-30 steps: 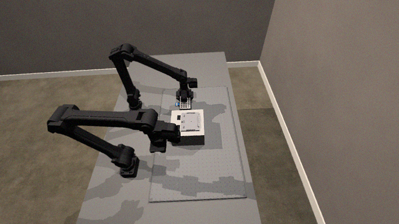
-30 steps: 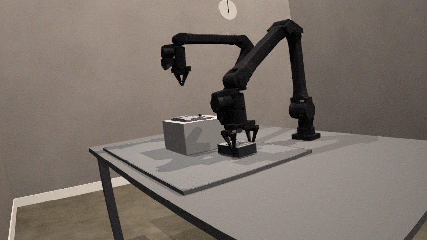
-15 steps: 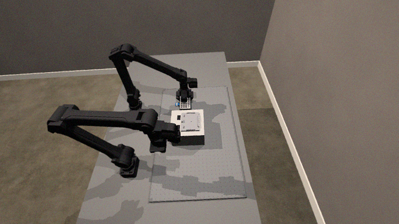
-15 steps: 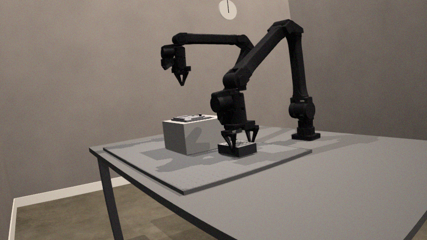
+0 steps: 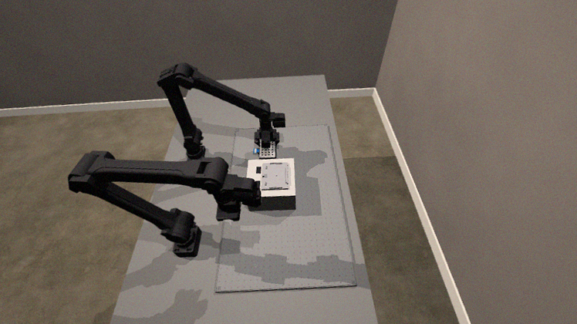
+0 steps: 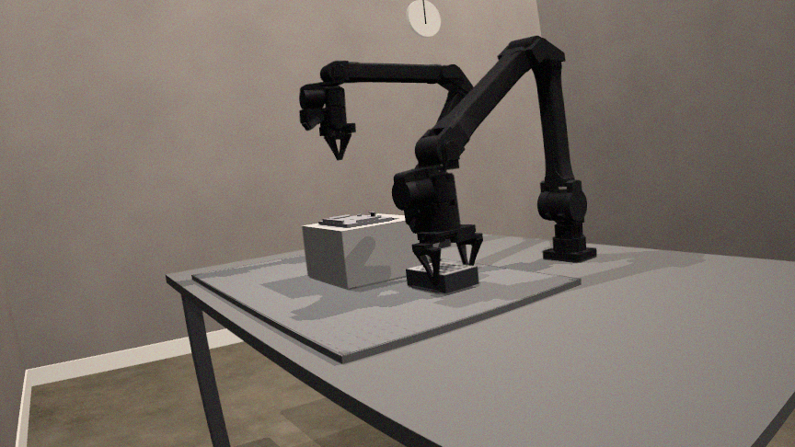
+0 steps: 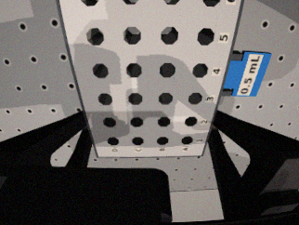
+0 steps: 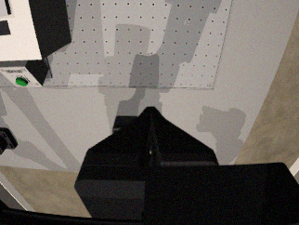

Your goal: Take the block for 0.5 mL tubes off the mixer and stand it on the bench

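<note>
The 0.5 mL block [image 5: 267, 153] [image 6: 443, 280] [image 7: 150, 84], white-topped with dark holes and a blue "0.5 mL" tag [image 7: 251, 74], looks level and at rest on the perforated board beside the mixer. My left gripper [image 6: 452, 270] [image 7: 149, 113] is shut on the block, one finger on each side. The mixer [image 5: 282, 202] [image 6: 325, 257] [image 8: 20, 42] stands upright, its top plate [image 5: 276, 175] [image 6: 350, 220] without a block. The lever cannot be made out clearly. My right gripper [image 6: 339, 157] [image 8: 150, 113] is shut and empty, high above the bench on the mixer's other side.
The perforated board [image 5: 308, 252] [image 6: 355, 338] [image 8: 186, 42] lies on the table [image 5: 163, 312] [image 6: 611, 355] under the mixer and the block. The mixer's side is close to the block. A green button [image 8: 21, 82] shows on the mixer's front.
</note>
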`<state>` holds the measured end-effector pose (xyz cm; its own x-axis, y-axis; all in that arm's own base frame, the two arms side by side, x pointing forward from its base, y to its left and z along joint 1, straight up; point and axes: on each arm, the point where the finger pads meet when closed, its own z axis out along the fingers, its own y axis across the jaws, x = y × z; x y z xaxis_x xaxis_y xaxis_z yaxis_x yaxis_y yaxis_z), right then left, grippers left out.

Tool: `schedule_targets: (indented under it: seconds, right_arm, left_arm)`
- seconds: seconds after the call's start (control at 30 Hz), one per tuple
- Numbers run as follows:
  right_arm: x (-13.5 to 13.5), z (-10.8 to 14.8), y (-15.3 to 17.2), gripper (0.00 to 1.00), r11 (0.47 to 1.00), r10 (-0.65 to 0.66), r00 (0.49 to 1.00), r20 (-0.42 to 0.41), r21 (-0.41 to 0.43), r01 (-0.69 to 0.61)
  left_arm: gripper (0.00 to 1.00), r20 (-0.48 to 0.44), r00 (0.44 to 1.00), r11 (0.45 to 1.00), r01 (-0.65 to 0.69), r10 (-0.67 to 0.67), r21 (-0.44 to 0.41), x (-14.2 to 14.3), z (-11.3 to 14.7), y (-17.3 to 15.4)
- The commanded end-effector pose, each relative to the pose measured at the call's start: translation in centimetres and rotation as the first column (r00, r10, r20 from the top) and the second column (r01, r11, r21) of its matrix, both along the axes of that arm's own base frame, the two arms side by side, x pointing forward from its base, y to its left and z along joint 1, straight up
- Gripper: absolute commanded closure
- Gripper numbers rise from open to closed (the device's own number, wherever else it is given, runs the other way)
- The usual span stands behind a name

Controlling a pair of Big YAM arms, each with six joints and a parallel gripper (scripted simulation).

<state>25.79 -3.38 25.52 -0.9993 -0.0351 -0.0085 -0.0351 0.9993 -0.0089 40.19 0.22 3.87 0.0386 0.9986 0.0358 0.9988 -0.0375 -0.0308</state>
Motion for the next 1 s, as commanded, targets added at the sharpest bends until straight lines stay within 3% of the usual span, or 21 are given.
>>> schedule_targets:
  seconds: [0.0,0.17,0.73,0.97]
  right_arm:
    - [1.6,2.5,-0.3,1.0,1.0,0.005,0.997,0.072,-0.009,-0.005]
    - [1.9,2.7,-0.4,1.0,1.0,0.005,0.996,0.086,-0.011,-0.005]
    - [-0.2,0.3,-0.1,1.0,1.0,0.005,1.0,-0.005,0.001,-0.005]
    - [0.0,0.6,-0.2,1.0,1.0,0.004,1.0,0.005,-0.001,-0.004]
  left_arm:
    - [1.0,0.099,0.995,1.0,0.0,0.001,-0.007,3.0,3.6,0.2]
    - [1.0,0.113,0.994,1.0,0.0,0.001,-0.007,3.6,4.1,0.2]
    - [1.0,0.127,0.992,1.0,-0.001,0.002,-0.008,4.3,4.6,0.1]
    - [1.0,0.132,0.991,1.0,-0.001,0.002,-0.008,4.5,4.8,0.1]
